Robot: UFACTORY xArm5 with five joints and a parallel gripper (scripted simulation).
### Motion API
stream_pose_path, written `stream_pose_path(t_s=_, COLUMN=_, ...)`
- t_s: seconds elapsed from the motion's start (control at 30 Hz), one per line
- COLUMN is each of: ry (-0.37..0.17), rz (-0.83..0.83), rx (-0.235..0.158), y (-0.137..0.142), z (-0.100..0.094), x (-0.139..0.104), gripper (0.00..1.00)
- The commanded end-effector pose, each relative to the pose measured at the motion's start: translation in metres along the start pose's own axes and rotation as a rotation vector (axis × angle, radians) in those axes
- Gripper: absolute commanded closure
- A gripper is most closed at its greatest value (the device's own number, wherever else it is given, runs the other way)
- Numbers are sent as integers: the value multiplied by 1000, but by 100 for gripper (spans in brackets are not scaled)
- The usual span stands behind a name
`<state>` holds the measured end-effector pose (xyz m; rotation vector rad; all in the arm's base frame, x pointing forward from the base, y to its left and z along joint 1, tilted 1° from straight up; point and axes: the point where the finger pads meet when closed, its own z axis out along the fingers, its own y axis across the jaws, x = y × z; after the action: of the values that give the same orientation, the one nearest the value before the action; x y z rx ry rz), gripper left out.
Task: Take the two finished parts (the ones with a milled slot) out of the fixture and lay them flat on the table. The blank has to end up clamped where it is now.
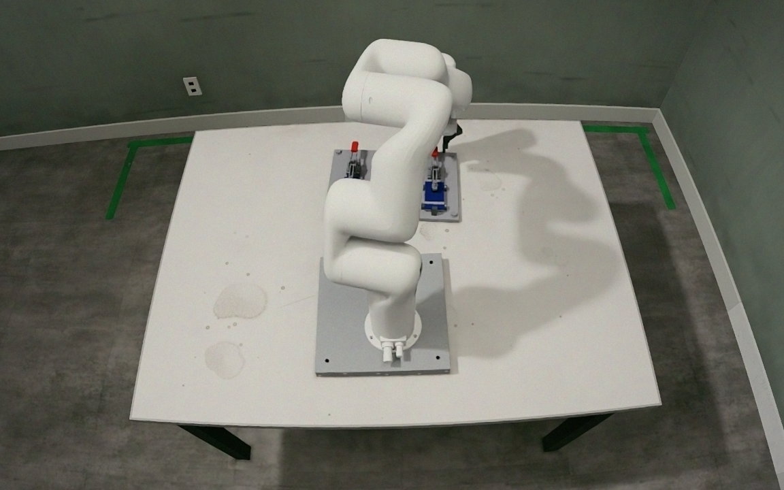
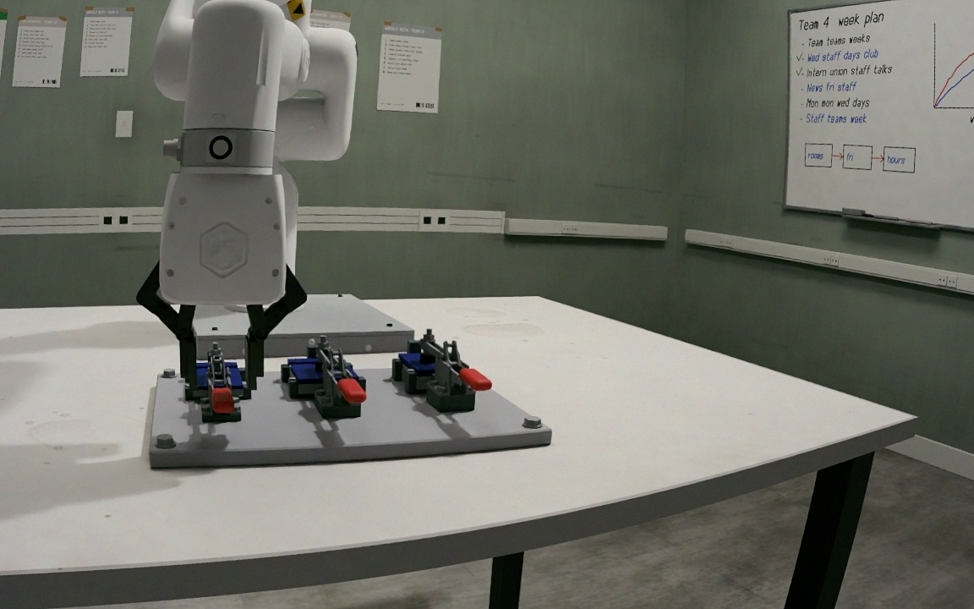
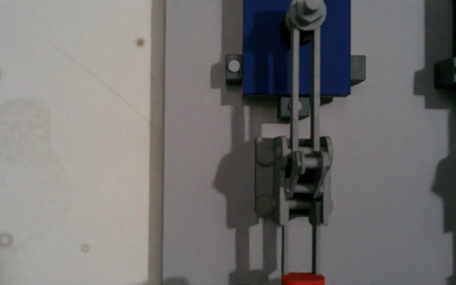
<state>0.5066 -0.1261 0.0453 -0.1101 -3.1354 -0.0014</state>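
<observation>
dim room, hard shadows, blurry wrist view

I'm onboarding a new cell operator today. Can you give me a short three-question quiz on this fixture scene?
1. How many toggle clamps sit on the fixture plate?
2. True or false: the tool is gripping a blue part and lifting it.
3. Which station is the tool lowered over in the exterior view? A: left clamp; B: middle clamp; C: right clamp.

Key
1. Three.
2. False: the fingers straddle the station, open, and the blue part is in its nest under the clamp arm.
3. A.
</observation>
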Motion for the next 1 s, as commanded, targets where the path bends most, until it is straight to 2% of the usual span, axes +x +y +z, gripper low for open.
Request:
stream_pose_path(t_s=0.0, ry=-4, rz=0, rx=1, y=0, z=0, x=-1, gripper=52)
stream_pose_path(t_s=0.53, ry=-4, rz=0, rx=1, y=0, z=1, x=-1, gripper=52)
stream_pose_path(t_s=0.97, ry=-4, rz=0, rx=1, y=0, z=20, x=-3, gripper=52)
